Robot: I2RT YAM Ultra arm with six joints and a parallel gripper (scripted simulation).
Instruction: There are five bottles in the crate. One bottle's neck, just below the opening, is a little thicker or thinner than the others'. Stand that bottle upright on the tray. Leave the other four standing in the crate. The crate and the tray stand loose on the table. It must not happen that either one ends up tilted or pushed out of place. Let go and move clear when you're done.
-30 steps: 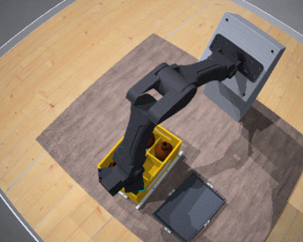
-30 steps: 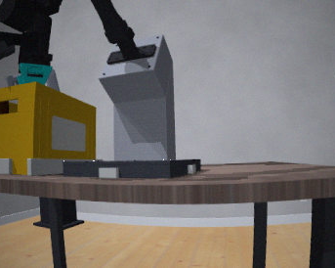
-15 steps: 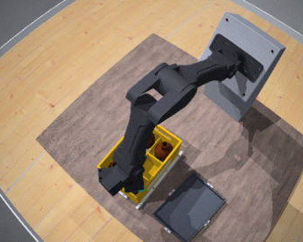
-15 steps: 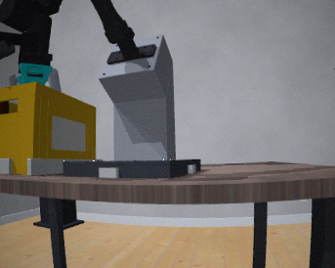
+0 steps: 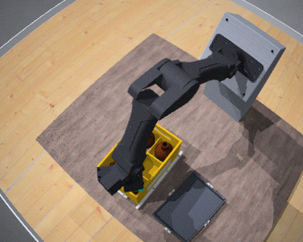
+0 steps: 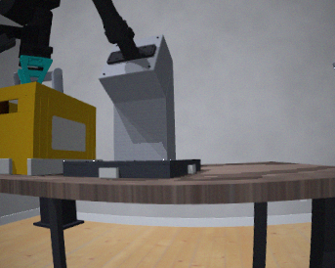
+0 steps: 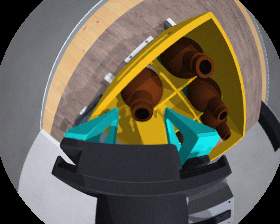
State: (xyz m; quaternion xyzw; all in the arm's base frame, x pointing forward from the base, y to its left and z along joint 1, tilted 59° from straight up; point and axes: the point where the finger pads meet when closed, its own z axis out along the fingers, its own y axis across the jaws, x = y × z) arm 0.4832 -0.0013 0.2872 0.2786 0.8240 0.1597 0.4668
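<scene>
The yellow crate (image 5: 175, 142) (image 6: 38, 117) (image 7: 220, 43) stands on the table beside the dark tray (image 5: 189, 207) (image 6: 136, 168), which is empty. Brown bottles stand upright in the crate's cells. One bottle (image 5: 164, 149) shows beside the arm in the top view. The wrist view shows three: one bottle (image 7: 143, 92) straight below the fingers, another bottle (image 7: 187, 59) behind it and a third bottle (image 7: 207, 99) to the right. My gripper (image 5: 138, 187) (image 6: 34, 68) (image 7: 141, 111) is open and empty. Its teal fingers hang just above the crate's rim, one on each side of the near bottle's mouth. The arm hides the other bottles.
The grey mount block (image 5: 242, 57) (image 6: 146, 108) of the arm stands at the back of the brown table top (image 5: 238, 146) (image 6: 233, 183). Small grey blocks (image 6: 108, 172) sit at the feet of the crate and the tray.
</scene>
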